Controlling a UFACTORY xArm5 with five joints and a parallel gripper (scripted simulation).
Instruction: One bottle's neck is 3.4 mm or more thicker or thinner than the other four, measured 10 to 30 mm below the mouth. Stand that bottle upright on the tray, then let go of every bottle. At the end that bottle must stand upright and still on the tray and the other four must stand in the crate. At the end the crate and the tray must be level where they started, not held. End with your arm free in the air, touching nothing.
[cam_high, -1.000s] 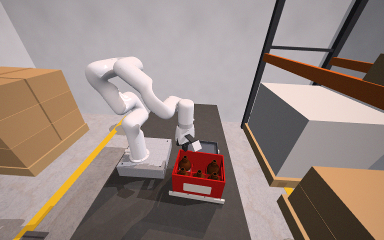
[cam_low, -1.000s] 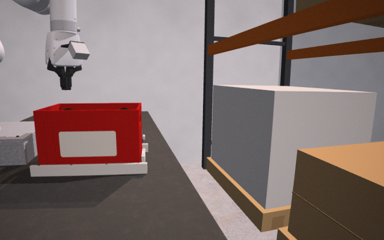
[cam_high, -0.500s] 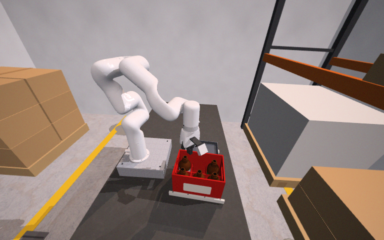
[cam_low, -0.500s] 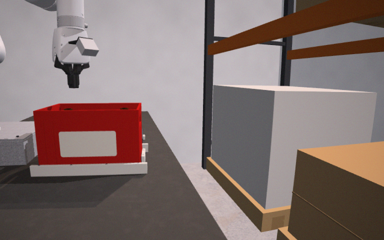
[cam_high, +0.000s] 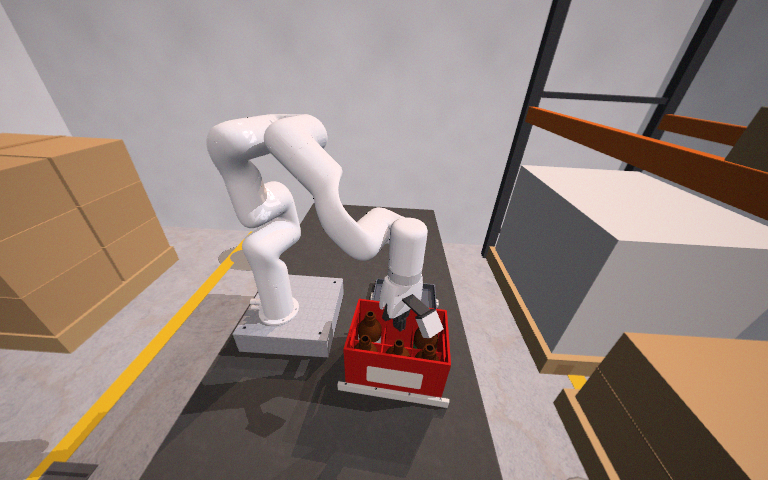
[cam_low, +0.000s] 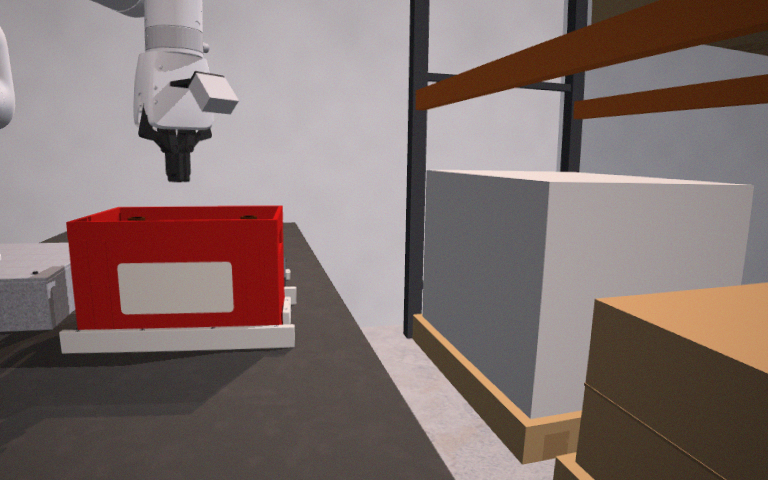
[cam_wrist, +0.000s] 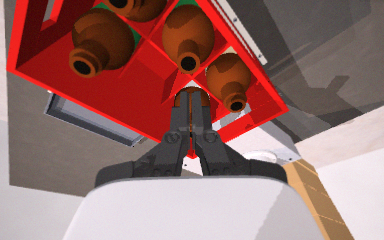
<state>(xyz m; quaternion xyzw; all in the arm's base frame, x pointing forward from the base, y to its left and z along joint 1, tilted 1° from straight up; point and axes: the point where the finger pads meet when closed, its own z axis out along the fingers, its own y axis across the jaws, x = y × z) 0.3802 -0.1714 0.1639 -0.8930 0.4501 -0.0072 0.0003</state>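
Observation:
The red crate (cam_high: 353, 370) (cam_low: 175, 243) (cam_wrist: 110, 97) stands level, with five brown bottles upright in it: back left (cam_high: 369, 329), back right (cam_high: 423, 340) (cam_wrist: 103, 42), front left (cam_high: 365, 343) (cam_wrist: 228, 75), front middle (cam_high: 398, 348) (cam_wrist: 188, 35) and front right (cam_high: 429, 352) (cam_wrist: 137, 9). The back middle compartment holds no bottle. Which neck differs I cannot tell. My gripper (cam_high: 399, 327) (cam_low: 178, 180) (cam_wrist: 190, 104) is shut and empty, above the crate's rim; in the wrist view its fingers partly hide the back left bottle. The grey tray (cam_high: 429, 294) (cam_wrist: 100, 118) lies behind the crate, partly hidden by the gripper.
A white rail (cam_high: 393, 396) (cam_low: 175, 339) runs along the crate's front foot. The robot's base block (cam_high: 283, 343) stands left of the crate. A rack with orange beams (cam_high: 623, 144) (cam_low: 509, 48) and a large grey-white box (cam_high: 572, 271) (cam_low: 481, 283) stand to the right.

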